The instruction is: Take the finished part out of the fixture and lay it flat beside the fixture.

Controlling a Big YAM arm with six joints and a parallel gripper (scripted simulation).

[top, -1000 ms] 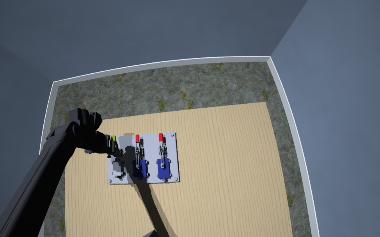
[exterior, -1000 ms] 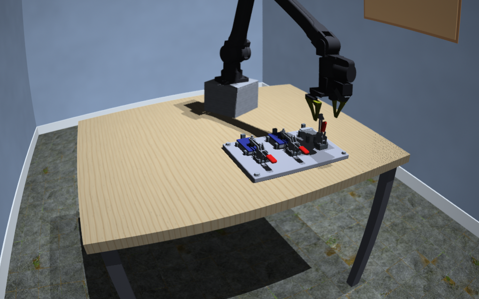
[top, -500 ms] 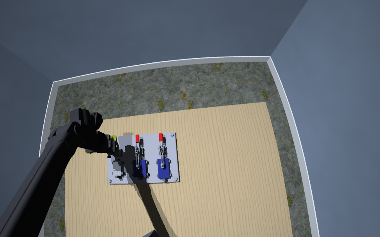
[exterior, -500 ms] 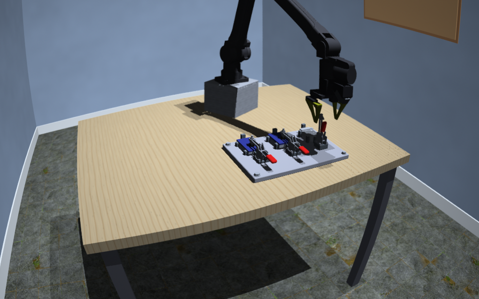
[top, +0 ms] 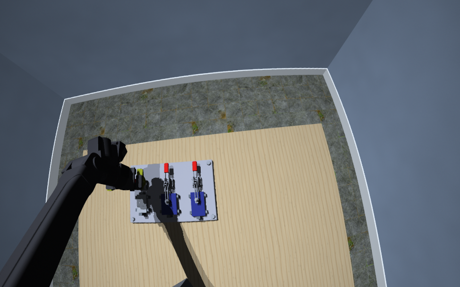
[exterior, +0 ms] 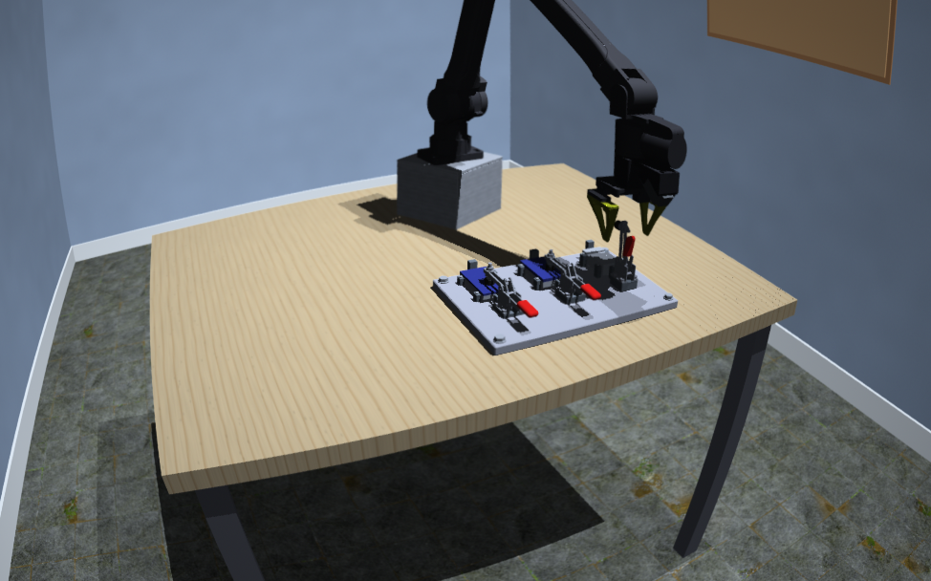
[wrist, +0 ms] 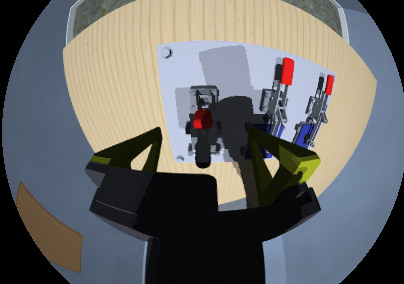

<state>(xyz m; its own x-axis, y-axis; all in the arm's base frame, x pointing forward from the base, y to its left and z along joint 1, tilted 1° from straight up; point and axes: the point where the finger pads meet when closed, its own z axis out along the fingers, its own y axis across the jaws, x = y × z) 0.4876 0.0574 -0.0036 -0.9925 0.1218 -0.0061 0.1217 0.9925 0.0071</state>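
The grey fixture plate (top: 173,191) lies on the wooden table and also shows in the exterior view (exterior: 554,303) and the wrist view (wrist: 239,83). The grey finished part (exterior: 596,262) sits in the end station (top: 141,204). That station's clamp lever, with its red handle (exterior: 629,245) (wrist: 201,120), stands raised. Two blue blanks (exterior: 478,280) (exterior: 537,268) sit under closed clamps with flat red handles (exterior: 527,309) (exterior: 591,290). My gripper (exterior: 626,232) hangs just above the raised lever with its fingers wide apart, one on each side, holding nothing (wrist: 205,131).
The arm's grey base block (exterior: 448,188) stands at the back of the table. The fixture lies close to the table's right edge in the exterior view (exterior: 729,289). A brown board (exterior: 801,32) hangs on the wall.
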